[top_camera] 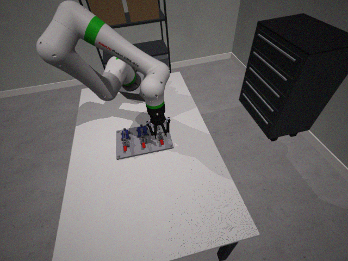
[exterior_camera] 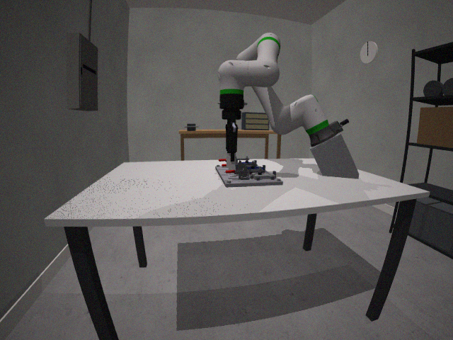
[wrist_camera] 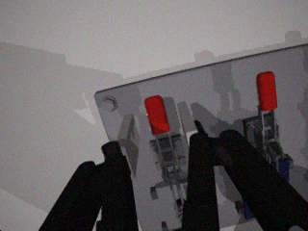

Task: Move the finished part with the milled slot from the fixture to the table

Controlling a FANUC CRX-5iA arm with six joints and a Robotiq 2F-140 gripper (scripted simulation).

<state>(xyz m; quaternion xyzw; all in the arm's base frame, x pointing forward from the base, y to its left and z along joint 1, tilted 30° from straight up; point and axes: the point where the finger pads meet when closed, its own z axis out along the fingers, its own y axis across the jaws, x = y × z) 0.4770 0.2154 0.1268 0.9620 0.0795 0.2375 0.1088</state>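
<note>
My gripper (top_camera: 160, 135) (exterior_camera: 231, 167) (wrist_camera: 158, 121) is partly open and points down. Its fingertips stand low on either side of the right clamp, whose red handle (top_camera: 161, 142) (wrist_camera: 157, 115) lies between them; nothing is held. The fixture plate (top_camera: 151, 150) (wrist_camera: 132, 96) lies on the table. One blue blank (top_camera: 122, 135) sits in the left nest and another blue blank (top_camera: 139, 131) (wrist_camera: 284, 168) in the middle nest, each under its clamp arm. The slotted part cannot be made out in the right nest; grey clamp pieces and the fingers cover much of it. Whether the clamps are locked cannot be told.
The middle clamp's red handle (top_camera: 143, 145) (wrist_camera: 267, 91) is close beside my inner finger. The left clamp's red handle (top_camera: 125, 148) is farther off. The white table (top_camera: 126, 202) (exterior_camera: 164, 208) carries the plate. A black drawer cabinet (top_camera: 297, 73) stands beyond the table's side.
</note>
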